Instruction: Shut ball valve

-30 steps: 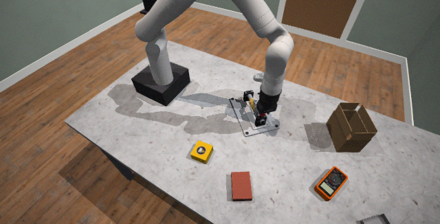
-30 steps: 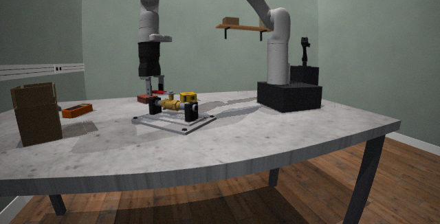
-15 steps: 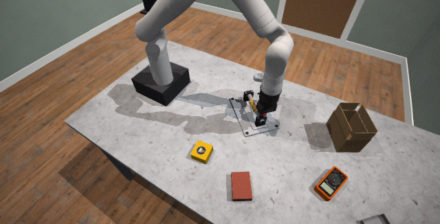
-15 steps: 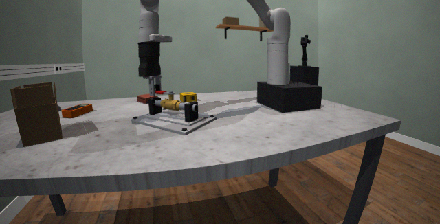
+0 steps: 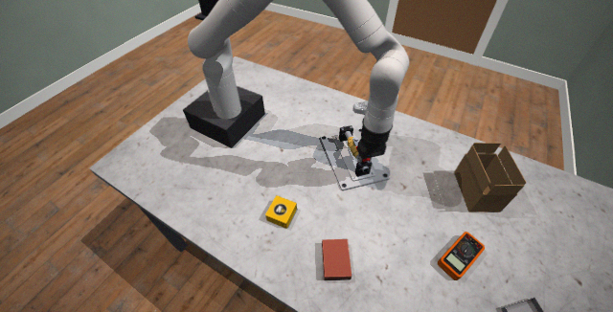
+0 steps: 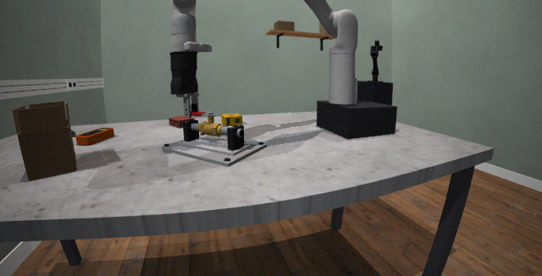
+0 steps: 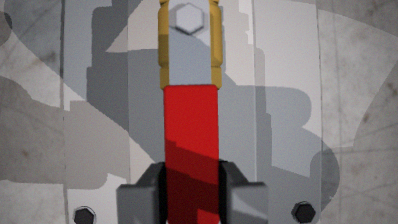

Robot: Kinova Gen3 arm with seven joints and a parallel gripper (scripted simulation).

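Note:
A brass ball valve (image 5: 352, 145) (image 6: 210, 129) sits between two black blocks on a grey metal plate (image 5: 346, 179) (image 6: 212, 156) in the middle of the table. Its red handle (image 7: 191, 125) (image 6: 197, 113) (image 5: 366, 160) lies in line with the pipe, running from the hex nut (image 7: 187, 17) toward the wrist camera. My gripper (image 7: 192, 186) (image 5: 365, 161) (image 6: 189, 108) comes down from above and is shut on the free end of the red handle, one finger on each side.
On the table stand a brown open cardboard box (image 5: 488, 177) (image 6: 43, 138), an orange multimeter (image 5: 461, 255) (image 6: 94, 135), a red flat block (image 5: 336, 258), a yellow block (image 5: 281, 211) (image 6: 231, 118) and the arm's black base (image 5: 224, 115) (image 6: 356, 118).

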